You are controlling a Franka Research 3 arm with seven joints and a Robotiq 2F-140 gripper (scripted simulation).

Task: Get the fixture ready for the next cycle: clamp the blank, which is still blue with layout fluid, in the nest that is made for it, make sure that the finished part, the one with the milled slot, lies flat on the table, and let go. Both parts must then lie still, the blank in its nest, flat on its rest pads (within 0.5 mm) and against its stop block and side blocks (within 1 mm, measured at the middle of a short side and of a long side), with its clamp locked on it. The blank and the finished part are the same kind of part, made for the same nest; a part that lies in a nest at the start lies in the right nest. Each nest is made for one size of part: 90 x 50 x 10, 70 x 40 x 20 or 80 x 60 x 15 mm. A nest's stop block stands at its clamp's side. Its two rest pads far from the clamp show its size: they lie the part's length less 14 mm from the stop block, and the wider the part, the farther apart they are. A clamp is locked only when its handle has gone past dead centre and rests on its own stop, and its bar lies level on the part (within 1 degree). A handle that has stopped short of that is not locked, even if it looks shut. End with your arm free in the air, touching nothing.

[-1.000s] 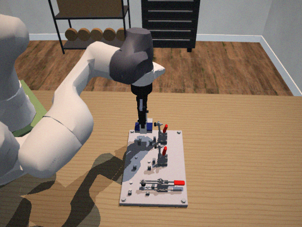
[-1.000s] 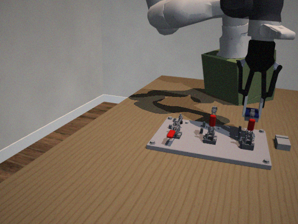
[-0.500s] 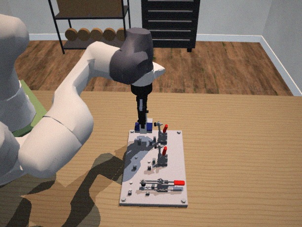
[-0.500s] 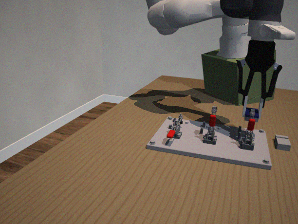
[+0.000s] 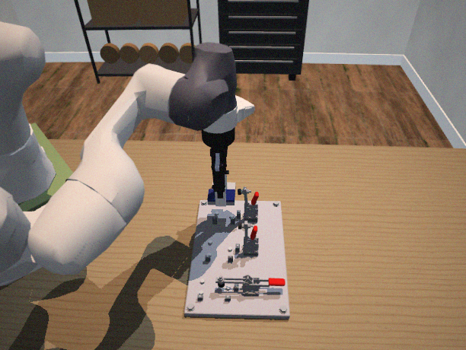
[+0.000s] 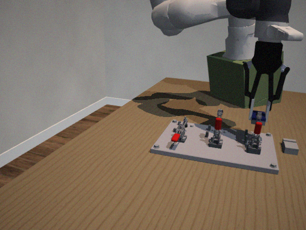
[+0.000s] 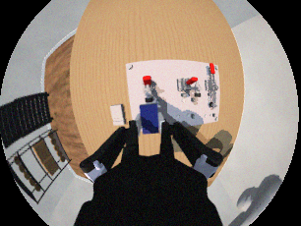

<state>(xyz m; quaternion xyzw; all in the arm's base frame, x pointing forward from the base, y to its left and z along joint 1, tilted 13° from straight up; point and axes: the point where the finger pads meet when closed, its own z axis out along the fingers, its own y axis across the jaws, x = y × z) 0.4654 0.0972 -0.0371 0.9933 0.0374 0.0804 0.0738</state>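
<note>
Blank (image 5: 231,195) (image 6: 255,117) (image 7: 150,118), coated blue on top, is clamped in the claw (image 5: 220,195) (image 6: 259,113) (image 7: 150,117), above the fixture plate (image 5: 268,262) (image 6: 190,152) (image 7: 169,74), at the right of the exterior frame. The fingers bear on its two long sides; both ends protrude. This grip suits the part: a rigid, probably metal block, moderately heavy for its size, unlikely to crush or flex. The faces may be slippery if the layout fluid is fresh; maintain a central grip, since an off-centre hold could let it tilt. Keep the fingertips high on the sides to clear the side blocks during lowering. The finished part (image 6: 290,146) (image 7: 117,114) lies on the table (image 5: 362,228) (image 6: 112,180) (image 7: 157,29), apparently flat, at the right of the exterior frame; no handling appears necessary.
</note>
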